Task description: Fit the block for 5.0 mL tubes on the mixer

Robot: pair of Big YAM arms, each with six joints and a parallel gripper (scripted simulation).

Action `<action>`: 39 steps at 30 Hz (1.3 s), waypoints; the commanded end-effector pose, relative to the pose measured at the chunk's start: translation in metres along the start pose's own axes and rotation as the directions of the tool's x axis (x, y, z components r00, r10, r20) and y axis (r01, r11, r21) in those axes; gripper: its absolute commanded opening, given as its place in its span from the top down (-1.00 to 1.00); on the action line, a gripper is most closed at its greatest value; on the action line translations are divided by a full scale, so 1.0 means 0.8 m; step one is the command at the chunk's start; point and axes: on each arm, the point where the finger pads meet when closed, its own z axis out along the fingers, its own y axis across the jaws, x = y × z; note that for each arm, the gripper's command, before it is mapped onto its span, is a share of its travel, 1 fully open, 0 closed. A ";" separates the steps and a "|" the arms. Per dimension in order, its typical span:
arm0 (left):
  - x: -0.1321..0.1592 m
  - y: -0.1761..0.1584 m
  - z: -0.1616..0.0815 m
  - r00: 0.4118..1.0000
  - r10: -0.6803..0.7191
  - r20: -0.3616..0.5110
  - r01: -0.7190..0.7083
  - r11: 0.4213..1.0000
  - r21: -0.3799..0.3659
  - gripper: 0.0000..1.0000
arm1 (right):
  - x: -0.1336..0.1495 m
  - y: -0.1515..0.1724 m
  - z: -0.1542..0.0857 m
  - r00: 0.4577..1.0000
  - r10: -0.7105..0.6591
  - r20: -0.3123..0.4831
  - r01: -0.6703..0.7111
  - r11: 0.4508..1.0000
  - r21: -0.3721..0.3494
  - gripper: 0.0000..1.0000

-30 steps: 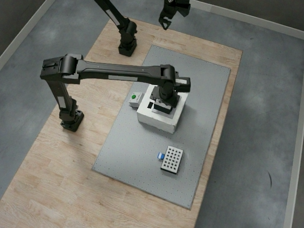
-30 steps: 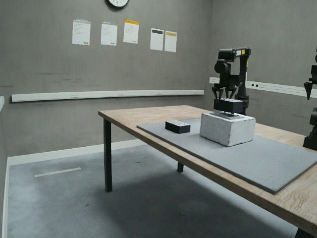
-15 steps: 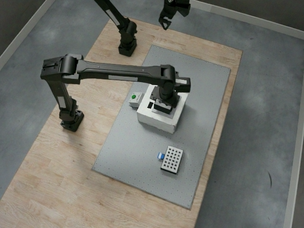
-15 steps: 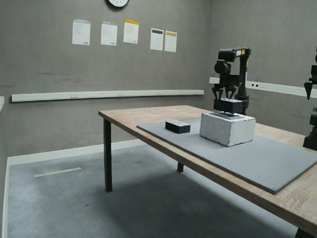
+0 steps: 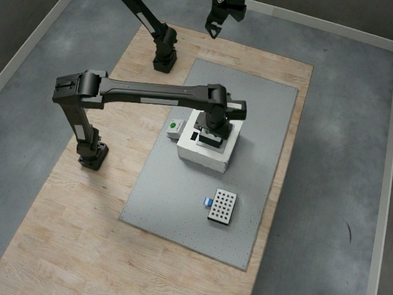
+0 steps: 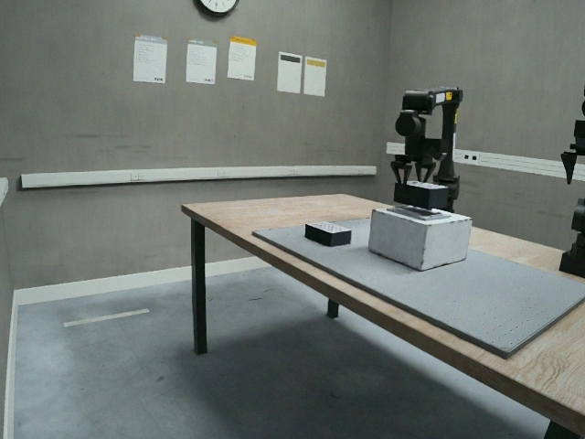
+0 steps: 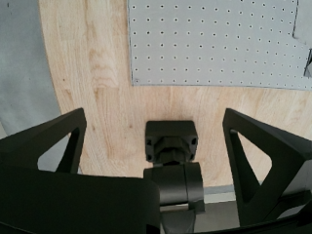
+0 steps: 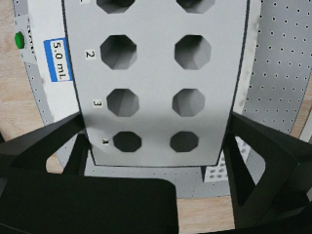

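My right gripper (image 5: 210, 134) (image 6: 414, 177) (image 8: 155, 115) is shut on the 5.0 mL block (image 5: 208, 139) (image 6: 420, 194) (image 8: 161, 73). The block is grey on top with two rows of wide holes and has a blue "5.0 mL" label (image 8: 58, 59). It hangs just above the plate (image 6: 415, 211) of the white mixer (image 5: 202, 155) (image 6: 418, 240), apart from it. My left gripper (image 5: 213, 31) (image 6: 569, 165) (image 7: 154, 115) is open and empty, high above the far end of the table.
The other block (image 5: 221, 206) (image 6: 327, 233) (image 8: 214, 173), with many small holes and a blue lever (image 5: 207, 201), lies on the grey perforated mat (image 5: 177, 196) (image 6: 472, 293) (image 7: 214, 44). A small box with a green button (image 5: 174, 125) (image 8: 19, 40) stands beside the mixer.
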 end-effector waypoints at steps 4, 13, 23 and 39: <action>-0.026 0.000 -0.034 0.996 0.006 0.085 -0.005 1.000 -0.011 -1.00 | -0.012 -0.035 -0.107 0.996 0.004 0.088 -0.020 0.984 0.175 1.00; -0.016 -0.001 -0.018 0.999 0.005 0.051 -0.005 1.000 -0.006 -1.00 | -0.010 -0.029 -0.113 0.996 0.012 0.086 -0.026 0.985 0.168 1.00; -0.009 -0.002 -0.005 1.000 0.005 0.025 -0.005 1.000 -0.002 -1.00 | -0.010 -0.026 -0.116 0.996 0.010 0.086 -0.024 0.985 0.170 1.00; -0.018 -0.001 -0.022 0.998 0.005 0.058 -0.005 1.000 -0.007 -1.00 | -0.017 -0.043 -0.083 0.997 0.010 0.076 -0.021 0.989 0.147 1.00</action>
